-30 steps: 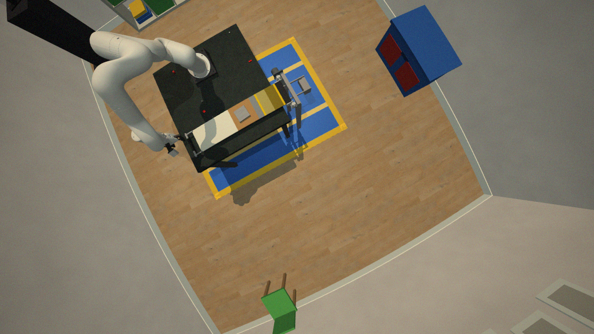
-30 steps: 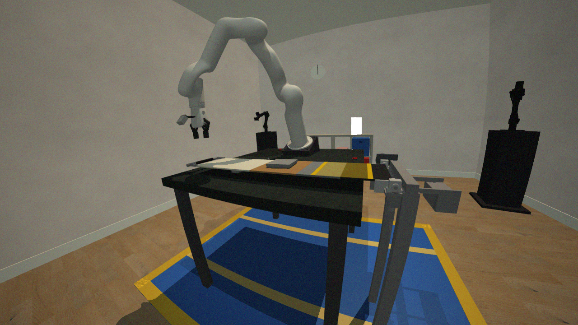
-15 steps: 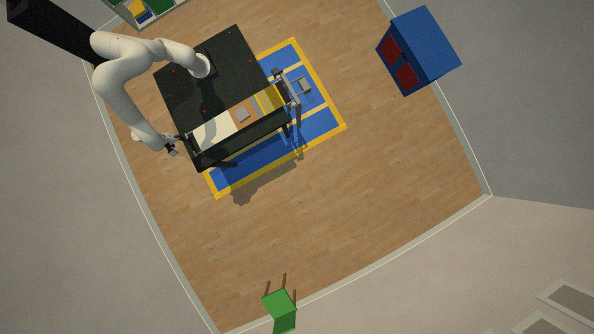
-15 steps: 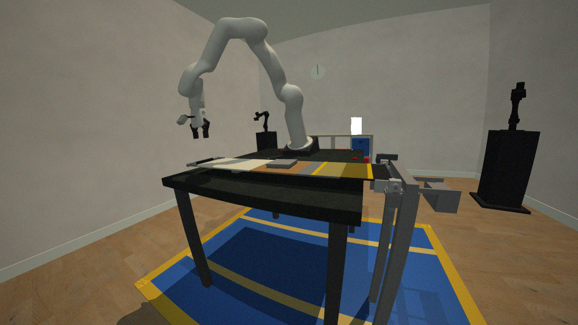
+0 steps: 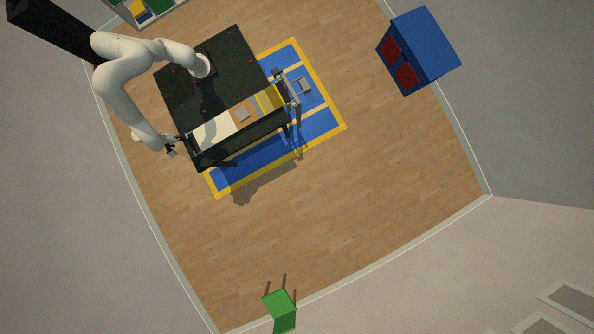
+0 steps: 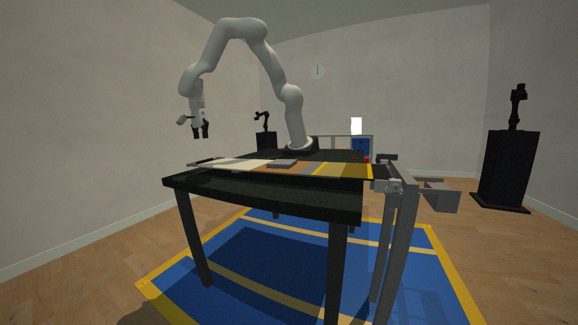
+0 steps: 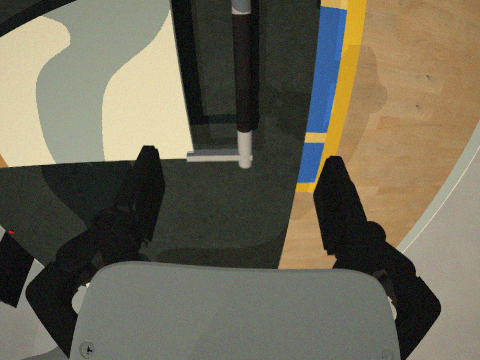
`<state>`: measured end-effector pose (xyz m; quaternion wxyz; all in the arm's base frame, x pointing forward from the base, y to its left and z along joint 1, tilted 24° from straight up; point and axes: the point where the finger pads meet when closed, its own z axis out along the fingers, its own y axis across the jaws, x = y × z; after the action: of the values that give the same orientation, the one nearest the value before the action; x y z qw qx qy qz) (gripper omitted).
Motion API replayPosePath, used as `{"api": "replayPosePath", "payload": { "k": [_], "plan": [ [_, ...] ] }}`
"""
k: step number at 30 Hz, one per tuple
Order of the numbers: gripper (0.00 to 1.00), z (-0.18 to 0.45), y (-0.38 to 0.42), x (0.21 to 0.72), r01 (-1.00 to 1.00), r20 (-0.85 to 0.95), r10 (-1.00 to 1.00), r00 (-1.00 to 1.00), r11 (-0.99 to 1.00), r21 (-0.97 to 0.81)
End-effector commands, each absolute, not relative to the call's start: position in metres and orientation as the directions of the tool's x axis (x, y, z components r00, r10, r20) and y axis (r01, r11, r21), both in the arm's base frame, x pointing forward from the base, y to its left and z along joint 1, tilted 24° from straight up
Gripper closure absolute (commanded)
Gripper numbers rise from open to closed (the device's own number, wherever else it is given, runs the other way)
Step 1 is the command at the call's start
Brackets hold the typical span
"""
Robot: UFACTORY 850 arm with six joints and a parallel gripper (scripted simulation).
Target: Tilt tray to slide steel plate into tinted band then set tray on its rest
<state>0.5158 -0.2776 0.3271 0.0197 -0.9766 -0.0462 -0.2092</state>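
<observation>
A long tray lies level on the black table. Its bed runs from a cream part through a brown part and a grey strip to a yellow tinted band between solid yellow lines. The grey steel plate lies flat on the brown part, short of the band; it also shows in the side view. The tray's black handle bar sits at the cream end. My gripper is open and empty, well above and just outside the handle.
A grey pivot stand with a counterweight block holds the tray's far end. The arm's base is on the table's back part. A blue cabinet, a green chair and a black pedestal stand far off.
</observation>
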Motion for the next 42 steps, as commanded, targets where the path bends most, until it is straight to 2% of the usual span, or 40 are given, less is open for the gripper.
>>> {"api": "replayPosePath", "payload": {
  "k": [1, 21, 25, 38, 42],
  "plan": [
    [0.0, 0.326, -0.278, 0.517, -0.003, 0.406, -0.028, 0.914, -0.998, -0.062],
    [0.0, 0.322, -0.278, 0.519, -0.297, 0.364, -0.348, 0.864, -0.936, -0.19],
    [0.0, 0.319, -0.277, 0.52, -0.423, 0.332, -0.485, 0.809, -0.873, -0.243],
    [0.0, 0.315, -0.277, 0.522, -0.619, 0.257, -0.695, 0.671, -0.716, -0.322],
    [0.0, 0.313, -0.277, 0.523, -0.707, 0.209, -0.789, 0.578, -0.612, -0.355]
  ]
}}
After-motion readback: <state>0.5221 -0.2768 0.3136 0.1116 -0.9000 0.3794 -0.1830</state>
